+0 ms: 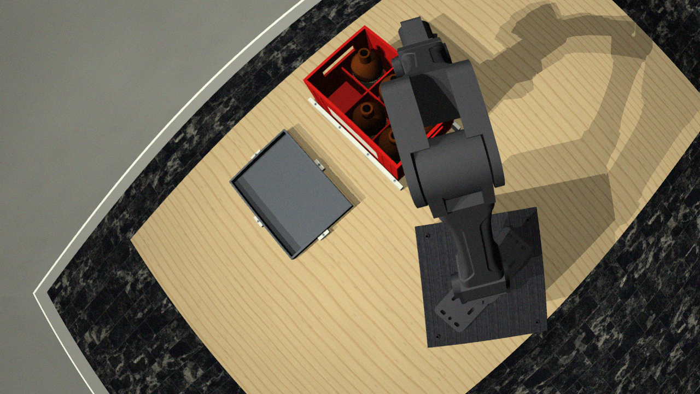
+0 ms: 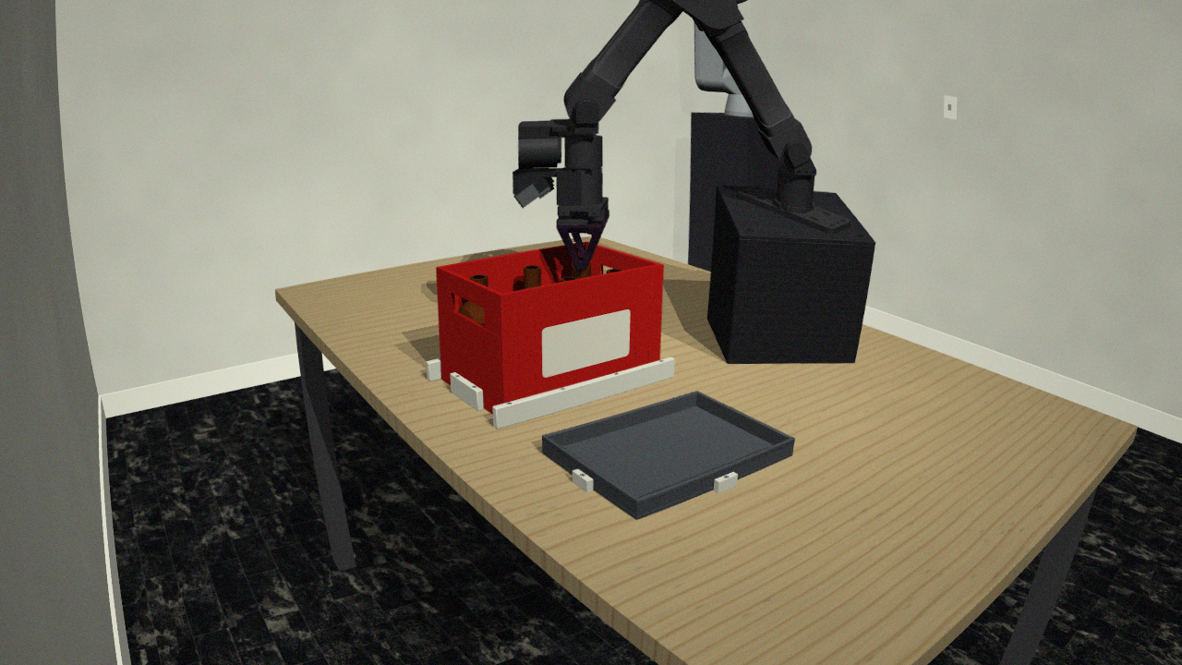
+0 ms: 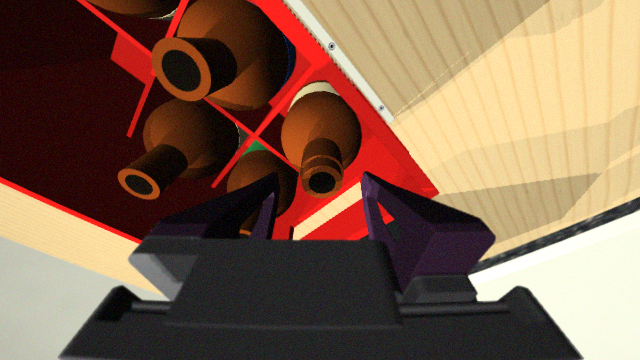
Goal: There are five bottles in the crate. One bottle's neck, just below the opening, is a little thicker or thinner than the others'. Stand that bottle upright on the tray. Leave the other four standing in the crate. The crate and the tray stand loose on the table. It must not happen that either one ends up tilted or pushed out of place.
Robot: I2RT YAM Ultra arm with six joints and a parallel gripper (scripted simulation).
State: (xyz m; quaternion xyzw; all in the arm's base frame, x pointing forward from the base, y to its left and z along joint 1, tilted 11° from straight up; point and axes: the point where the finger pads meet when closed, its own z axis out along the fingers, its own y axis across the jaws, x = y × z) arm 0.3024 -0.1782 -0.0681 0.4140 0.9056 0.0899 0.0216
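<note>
Stepped-neck bottle: judged the task's bottle; it (image 1: 427, 128) (image 3: 320, 120) stands in an end cell of the crate (image 1: 335, 52) (image 2: 471, 347) (image 3: 402, 162), in the row away from the tray. A step shows below its opening; the necks of two neighbours look straight. The others are partly out of sight, so the finding is provisional.
Hand: the hand (image 2: 583, 266) (image 3: 320, 179) has its fingertips apart, partway open, pointing down at the crate's mouth. Nothing is held. In the wrist view the fingers flank the stepped neck; contact cannot be confirmed.
Step in hand: apparently lining up for a neck grasp. Recommend centring on the neck, descending straight, then closing evenly beneath the step.
Lift: should be vertical until the base clears the crate's dividers; a sideways pull could drag the loose crate.
Neighbouring bottle: one (image 3: 260, 182) lies beside a finger in the wrist view, in the crate cell alongside; a nudge is the main hazard.
Tray: the tray (image 1: 293, 191) (image 2: 669, 451) lies beside the crate on the counter (image 1: 210, 264) (image 2: 909, 463) (image 3: 550, 75), with no bottle on it. Placement calls for a level, gentle set-down.
</note>
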